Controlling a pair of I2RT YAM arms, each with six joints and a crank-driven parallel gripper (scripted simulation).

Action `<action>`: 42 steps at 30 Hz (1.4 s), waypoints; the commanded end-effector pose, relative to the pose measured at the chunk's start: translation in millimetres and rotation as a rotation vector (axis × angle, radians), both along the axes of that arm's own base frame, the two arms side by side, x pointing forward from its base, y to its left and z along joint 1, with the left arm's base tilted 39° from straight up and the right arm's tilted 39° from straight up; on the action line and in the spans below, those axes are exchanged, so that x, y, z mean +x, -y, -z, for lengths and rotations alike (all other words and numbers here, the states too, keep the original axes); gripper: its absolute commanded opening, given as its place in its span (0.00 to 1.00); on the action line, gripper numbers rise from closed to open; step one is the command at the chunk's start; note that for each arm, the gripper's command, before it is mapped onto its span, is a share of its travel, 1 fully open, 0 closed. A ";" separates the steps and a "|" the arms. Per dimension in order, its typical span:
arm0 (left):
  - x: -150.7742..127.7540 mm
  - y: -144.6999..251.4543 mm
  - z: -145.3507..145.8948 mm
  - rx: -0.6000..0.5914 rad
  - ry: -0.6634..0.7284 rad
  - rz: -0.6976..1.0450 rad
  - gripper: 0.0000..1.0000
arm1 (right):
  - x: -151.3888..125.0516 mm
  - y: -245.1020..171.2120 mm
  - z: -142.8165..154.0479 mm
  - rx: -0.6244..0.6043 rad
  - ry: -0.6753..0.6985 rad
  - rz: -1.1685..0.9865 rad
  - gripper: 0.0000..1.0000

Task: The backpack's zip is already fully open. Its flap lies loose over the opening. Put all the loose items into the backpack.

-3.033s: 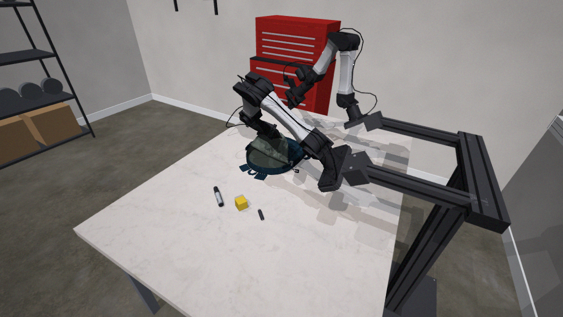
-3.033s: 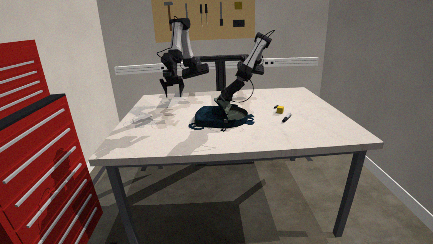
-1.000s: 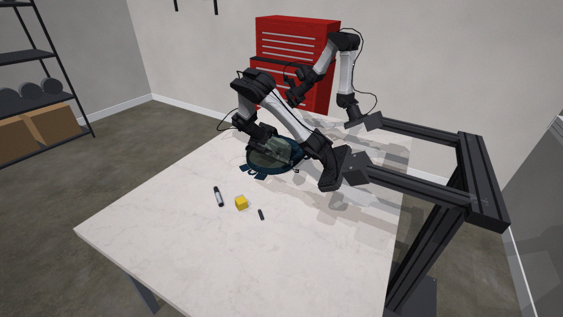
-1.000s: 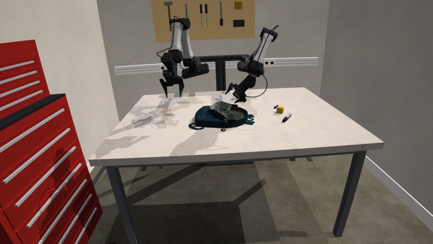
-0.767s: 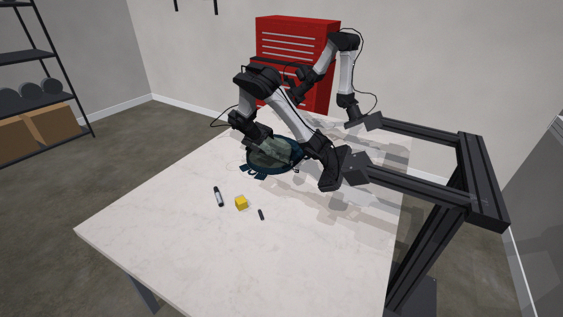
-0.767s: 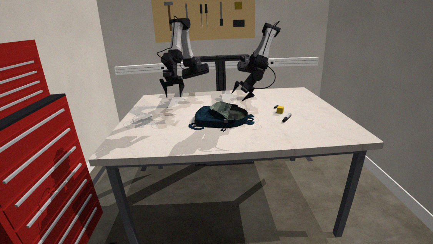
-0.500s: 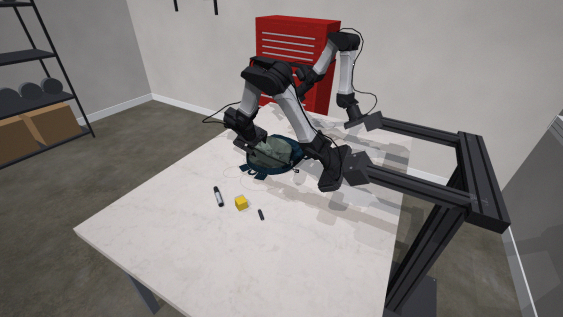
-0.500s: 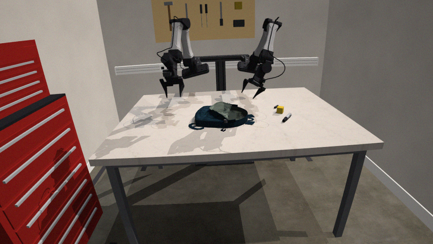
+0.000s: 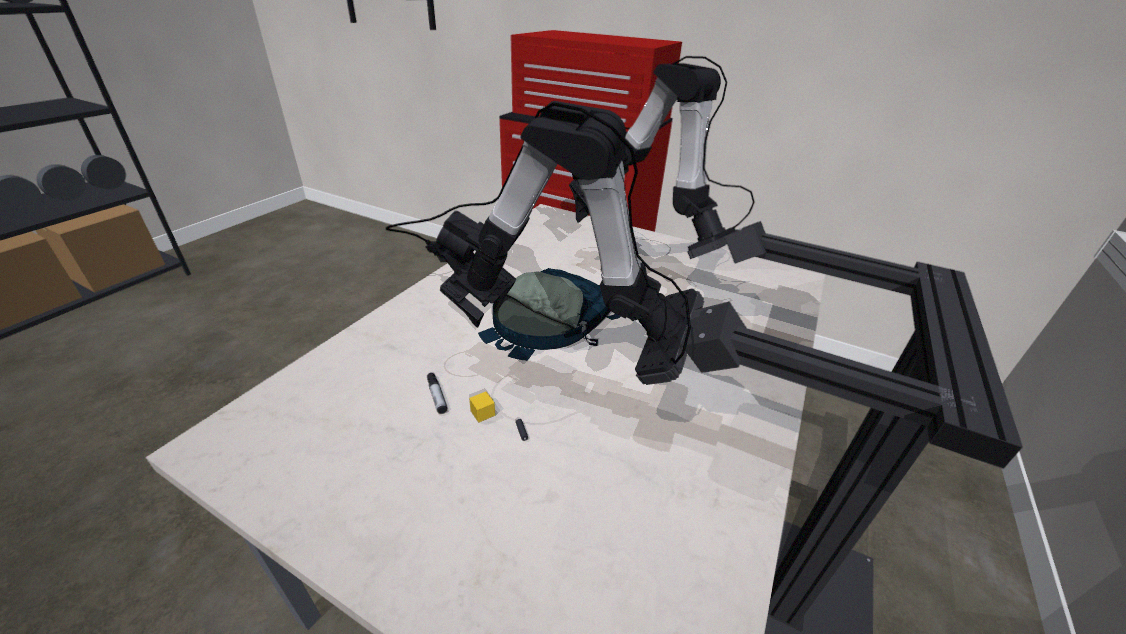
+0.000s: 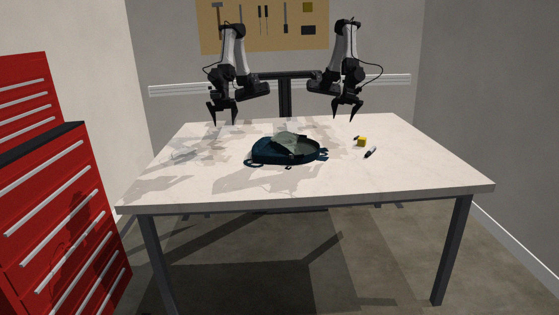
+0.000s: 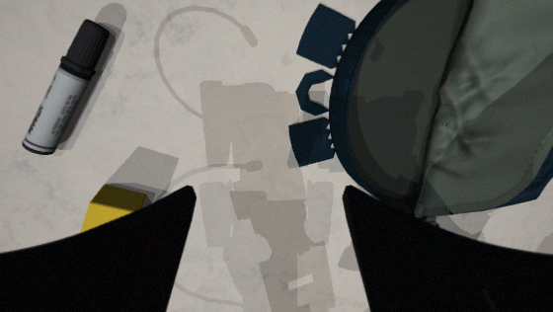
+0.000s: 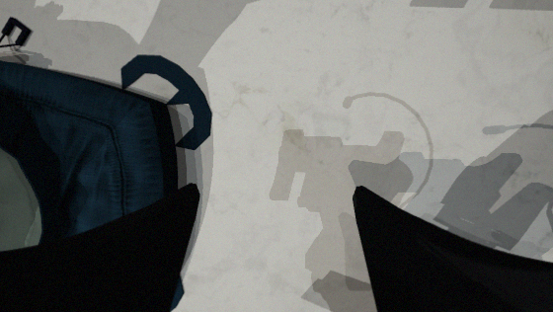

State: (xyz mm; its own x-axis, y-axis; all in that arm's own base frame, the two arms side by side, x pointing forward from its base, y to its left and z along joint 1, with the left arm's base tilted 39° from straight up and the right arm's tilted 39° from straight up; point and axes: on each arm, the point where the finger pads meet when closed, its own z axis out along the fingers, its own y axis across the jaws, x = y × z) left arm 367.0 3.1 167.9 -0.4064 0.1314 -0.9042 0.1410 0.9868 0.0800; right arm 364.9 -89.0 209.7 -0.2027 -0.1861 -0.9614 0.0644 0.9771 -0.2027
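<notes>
The marker (image 9: 437,393) (image 10: 370,151) (image 11: 65,88) — printed label, lettering too blurred to read.

1 red tool chest (image 9: 587,74) (image 10: 58,156) stands against a pale wall (image 9: 866,102) (image 10: 86,46).

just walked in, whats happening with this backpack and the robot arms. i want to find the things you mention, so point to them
Neither arm is holding anything: the left pincer (image 10: 341,119) (image 11: 270,190) and right pincer (image 10: 224,125) (image 12: 276,189) both hang open above the table. The backpack (image 9: 543,337) (image 10: 269,158) (image 11: 341,99) (image 12: 138,163) lies with its green flap (image 9: 555,296) (image 10: 284,140) (image 11: 489,133) folded partly back. A marker (image 9: 436,393) (image 10: 370,151) (image 11: 59,94), yellow cube (image 9: 482,406) (image 10: 361,141) (image 11: 109,212) and small black item (image 9: 521,429) (image 10: 356,137) are yet to be packed.
</notes>
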 end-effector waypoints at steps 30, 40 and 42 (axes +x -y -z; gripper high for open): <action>52.5 -117.5 -25.3 0.285 0.210 0.108 0.53 | 0.7 -1.2 -6.7 -0.006 0.018 -0.004 0.90; 100.3 -152.2 9.1 0.468 0.135 0.385 0.53 | 0.7 -1.2 -6.7 -0.006 0.018 -0.004 0.90; 101.6 -149.7 8.7 0.468 0.136 0.389 0.53 | 0.7 -1.2 -6.7 -0.006 0.018 -0.004 0.90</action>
State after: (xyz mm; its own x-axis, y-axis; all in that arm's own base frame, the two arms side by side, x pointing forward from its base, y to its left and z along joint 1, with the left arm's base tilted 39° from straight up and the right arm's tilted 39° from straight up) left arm 464.1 156.2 145.2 -0.1952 0.5712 -0.7972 0.3539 0.7991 0.4859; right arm 364.9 -89.0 209.7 -0.2027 -0.1861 -0.9614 0.0644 0.9771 -0.2027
